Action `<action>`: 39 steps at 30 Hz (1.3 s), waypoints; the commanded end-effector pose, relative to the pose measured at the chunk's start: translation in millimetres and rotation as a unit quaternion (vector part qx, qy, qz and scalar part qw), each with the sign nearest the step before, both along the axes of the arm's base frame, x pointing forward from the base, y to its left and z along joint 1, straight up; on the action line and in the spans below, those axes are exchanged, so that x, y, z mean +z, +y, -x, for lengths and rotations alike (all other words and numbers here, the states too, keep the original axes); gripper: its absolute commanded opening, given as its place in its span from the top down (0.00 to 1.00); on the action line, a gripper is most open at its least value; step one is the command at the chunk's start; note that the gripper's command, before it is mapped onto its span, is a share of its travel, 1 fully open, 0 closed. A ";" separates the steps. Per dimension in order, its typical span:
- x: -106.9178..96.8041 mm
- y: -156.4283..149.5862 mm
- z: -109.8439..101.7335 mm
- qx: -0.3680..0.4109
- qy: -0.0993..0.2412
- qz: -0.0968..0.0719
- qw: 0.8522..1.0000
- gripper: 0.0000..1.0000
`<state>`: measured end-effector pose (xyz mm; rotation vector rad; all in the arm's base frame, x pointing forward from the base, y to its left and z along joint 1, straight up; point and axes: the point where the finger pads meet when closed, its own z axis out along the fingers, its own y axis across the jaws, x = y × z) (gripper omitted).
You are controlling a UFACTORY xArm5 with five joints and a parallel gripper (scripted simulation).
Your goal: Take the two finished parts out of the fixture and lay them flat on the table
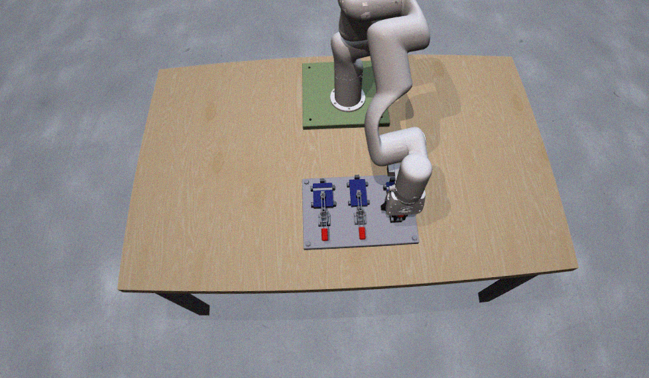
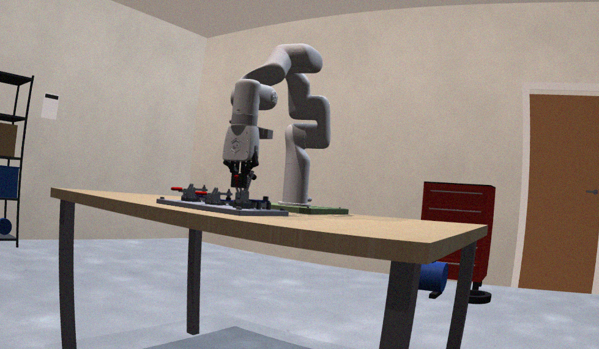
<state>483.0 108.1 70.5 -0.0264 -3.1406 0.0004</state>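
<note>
Jaws are pinching the red clamp handle [image 2: 236, 178] at the fixture's [image 1: 312, 241] third station, lever tipped up, presumably to free that part, while the other two blue parts [image 1: 323, 195] sit clamped.

Tool [image 2: 241, 178] downward, clamped on red handle [image 2: 236, 177]

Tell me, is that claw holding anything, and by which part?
Yes: the claw is shut on the third clamp's red handle, raised upright over the fixture plate.

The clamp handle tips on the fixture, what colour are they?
Red, clearest in the top view.
</note>
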 end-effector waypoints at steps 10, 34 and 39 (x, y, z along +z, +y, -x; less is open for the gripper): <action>0.7 0.3 5.4 0.000 0.000 0.000 1.000 1.00; 0.7 0.3 9.7 0.000 0.000 0.000 1.000 1.00; 0.7 0.3 9.8 0.000 0.000 0.000 1.000 1.00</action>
